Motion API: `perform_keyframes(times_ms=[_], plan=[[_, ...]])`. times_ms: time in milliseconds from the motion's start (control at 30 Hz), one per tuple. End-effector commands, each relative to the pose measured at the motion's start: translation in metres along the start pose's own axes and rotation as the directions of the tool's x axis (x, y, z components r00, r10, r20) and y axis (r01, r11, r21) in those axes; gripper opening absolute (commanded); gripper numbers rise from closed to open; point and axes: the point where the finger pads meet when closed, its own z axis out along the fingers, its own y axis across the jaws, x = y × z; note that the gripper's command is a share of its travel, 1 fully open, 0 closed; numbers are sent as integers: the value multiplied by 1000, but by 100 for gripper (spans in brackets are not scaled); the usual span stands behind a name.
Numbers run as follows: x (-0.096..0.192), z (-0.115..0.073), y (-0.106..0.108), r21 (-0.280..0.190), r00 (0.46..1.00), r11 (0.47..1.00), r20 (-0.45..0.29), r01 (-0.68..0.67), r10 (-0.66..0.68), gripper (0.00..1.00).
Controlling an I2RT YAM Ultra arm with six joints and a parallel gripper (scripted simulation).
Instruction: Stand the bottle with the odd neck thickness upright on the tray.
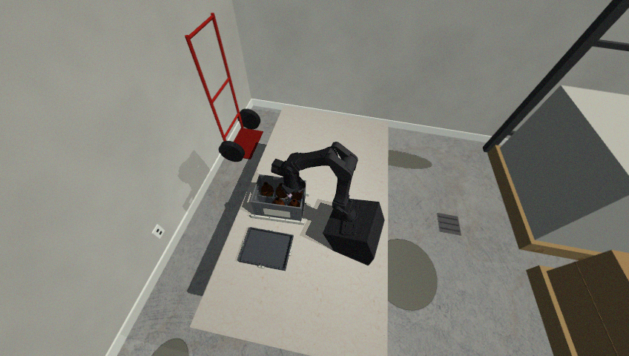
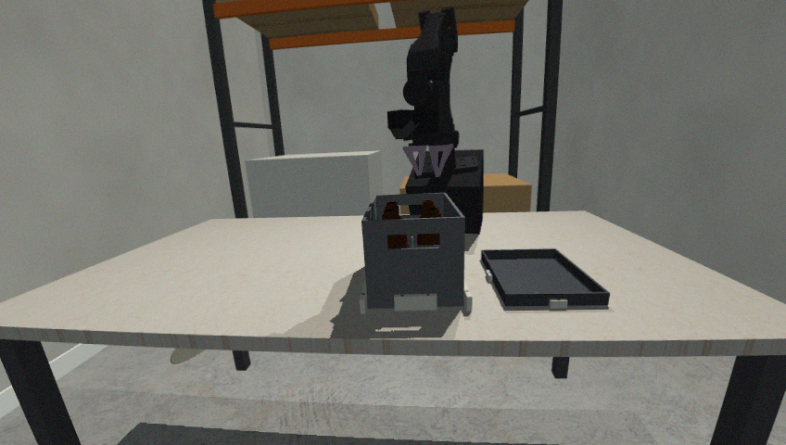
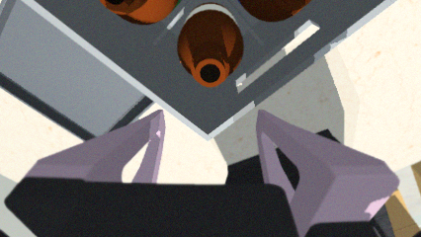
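A dark grey crate (image 2: 412, 250) stands on the table and holds several brown bottles (image 1: 281, 193), all upright in its cells. It also shows in the top view (image 1: 277, 198). My gripper (image 2: 427, 160) hangs open and empty above the crate's back right corner, well clear of the bottle tops. In the wrist view the purple fingers stand apart over the crate's corner, and one brown bottle (image 3: 210, 46) with its open mouth sits in the corner cell just ahead of them. The dark tray (image 2: 543, 277) lies empty to the right of the crate, and also shows in the top view (image 1: 265, 248).
The arm's black base (image 1: 354, 229) stands on the table behind the crate. A metal rack with orange beams (image 2: 374, 32), a white box (image 2: 314, 184) and a cardboard box (image 2: 504, 193) are behind the table. A red hand truck (image 1: 220, 90) leans on the wall.
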Motion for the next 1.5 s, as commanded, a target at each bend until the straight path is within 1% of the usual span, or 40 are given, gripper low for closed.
perform_keyframes(times_ms=[0,967,1067,1200,1267,1333,1433,1467], plan=[[-13,-11,4,-15,999,1000,51,-11,12,61],[-14,-10,4,-16,999,1000,52,-11,12,61],[-13,-6,3,-12,999,1000,45,-11,12,61],[-2,6,-2,10,1000,1000,6,-12,11,61],[-1,7,-3,10,1000,1000,8,-11,11,61],[-6,5,0,3,1000,1000,19,-11,11,61],[-3,7,-2,5,1000,1000,15,-11,11,61],[-5,6,0,0,1000,1000,25,-11,11,61]])
